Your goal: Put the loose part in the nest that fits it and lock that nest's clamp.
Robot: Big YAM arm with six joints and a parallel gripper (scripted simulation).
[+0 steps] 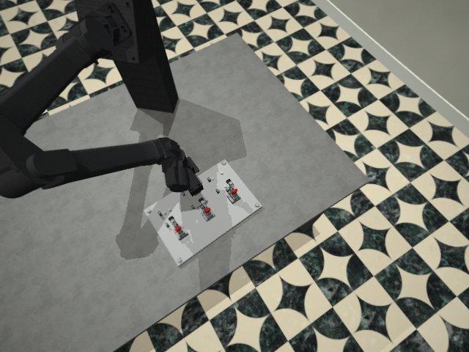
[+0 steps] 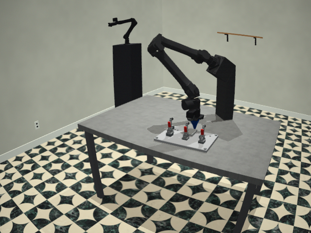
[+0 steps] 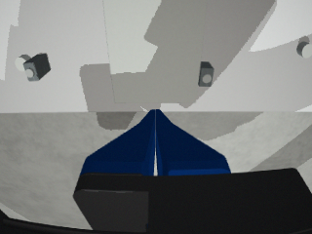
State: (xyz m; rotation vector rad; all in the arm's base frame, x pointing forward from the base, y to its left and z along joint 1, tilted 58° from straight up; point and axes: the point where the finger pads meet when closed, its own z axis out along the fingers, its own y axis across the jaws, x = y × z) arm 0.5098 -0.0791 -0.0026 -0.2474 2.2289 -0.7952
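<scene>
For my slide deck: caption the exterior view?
Arm's shut gripper points down behind the middle of three red-handled clamps on the fixture plate.

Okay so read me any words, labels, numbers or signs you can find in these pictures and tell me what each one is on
None: no view shows readable text.
Fixture plate: bare metal, no markings visible.
Three clamps' red handles: plain red, no lettering.
Shut, empty claw, blue fingers: no label.
Black arm, pedestal: no brand visible.
Wall outlet: too small to tell.
</scene>
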